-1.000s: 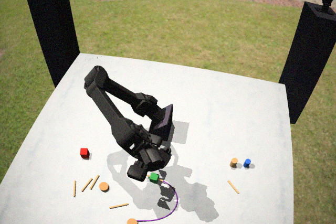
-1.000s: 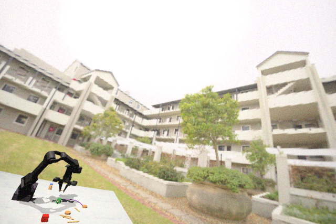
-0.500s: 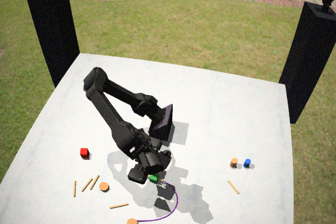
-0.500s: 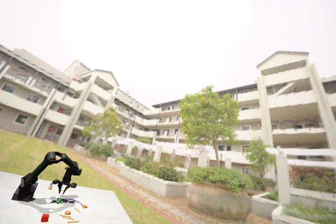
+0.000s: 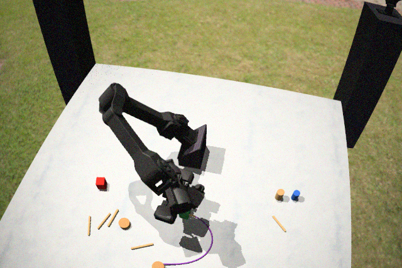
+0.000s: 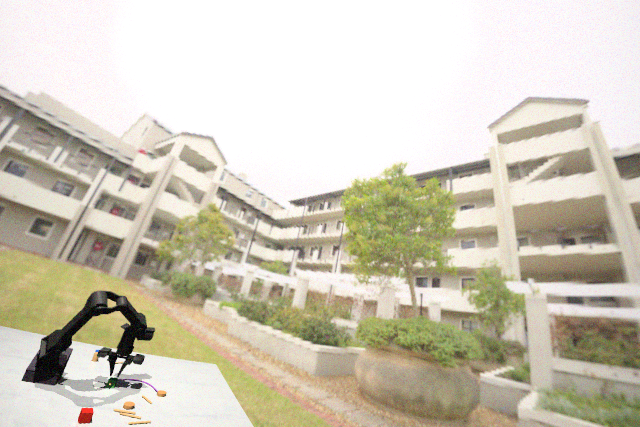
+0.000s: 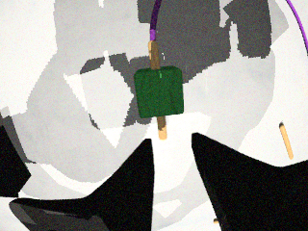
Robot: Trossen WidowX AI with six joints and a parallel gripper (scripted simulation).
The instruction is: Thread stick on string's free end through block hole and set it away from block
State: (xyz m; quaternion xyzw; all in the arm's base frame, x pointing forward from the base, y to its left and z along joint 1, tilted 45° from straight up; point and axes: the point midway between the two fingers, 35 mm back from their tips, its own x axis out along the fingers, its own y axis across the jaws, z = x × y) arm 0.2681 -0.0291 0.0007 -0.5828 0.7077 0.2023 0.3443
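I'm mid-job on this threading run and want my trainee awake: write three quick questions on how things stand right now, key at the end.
1. True or false: the stick on the string pokes out of the green block on two opposite sides.
2. Multiple choice: what stands beside the blue cylinder? A) the red cube B) an orange cylinder C) a loose stick
3. Fill in the blank: the string's far end is fixed to a round wooden ____.

Key:
1. True: the stick shows on both sides of the block.
2. B, the orange cylinder.
3. button
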